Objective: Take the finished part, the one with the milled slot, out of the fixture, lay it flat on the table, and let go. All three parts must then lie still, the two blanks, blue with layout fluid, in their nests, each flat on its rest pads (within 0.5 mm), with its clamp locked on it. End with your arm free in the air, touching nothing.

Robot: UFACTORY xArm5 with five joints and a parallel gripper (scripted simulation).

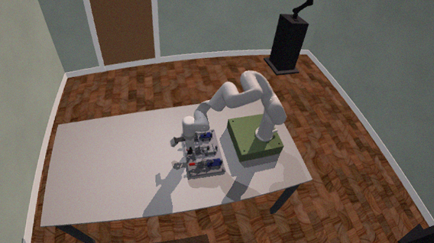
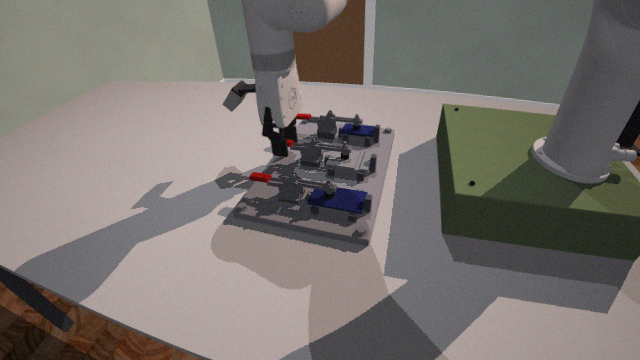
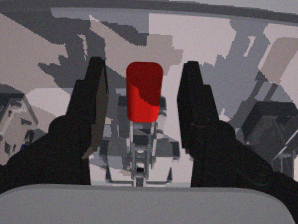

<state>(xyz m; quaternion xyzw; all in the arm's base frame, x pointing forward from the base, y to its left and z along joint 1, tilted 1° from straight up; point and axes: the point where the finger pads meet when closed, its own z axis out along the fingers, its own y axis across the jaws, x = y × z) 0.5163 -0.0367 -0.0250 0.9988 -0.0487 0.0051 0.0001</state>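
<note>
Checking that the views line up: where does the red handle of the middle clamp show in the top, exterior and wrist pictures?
Top: middle clamp's red handle is barely visible at the fixture's left edge, under the wrist.
Exterior: handle is mostly hidden behind the gripper, left of the fixture plate.
Wrist: handle stands centred between the fingers, untouched.
Shared landmark: the gripper.

The fixture (image 2: 370, 165) is grey, carrying two deep-blue blanks (image 2: 337, 199) and a pale grey finished part (image 2: 350, 167); the clamp handles (image 2: 260, 176) are tipped red. The gripper (image 2: 278, 144) is black on a white arm (image 1: 238, 96). The table (image 1: 102, 175) is off-white, the arm's base block (image 2: 500, 165) olive green.
</note>
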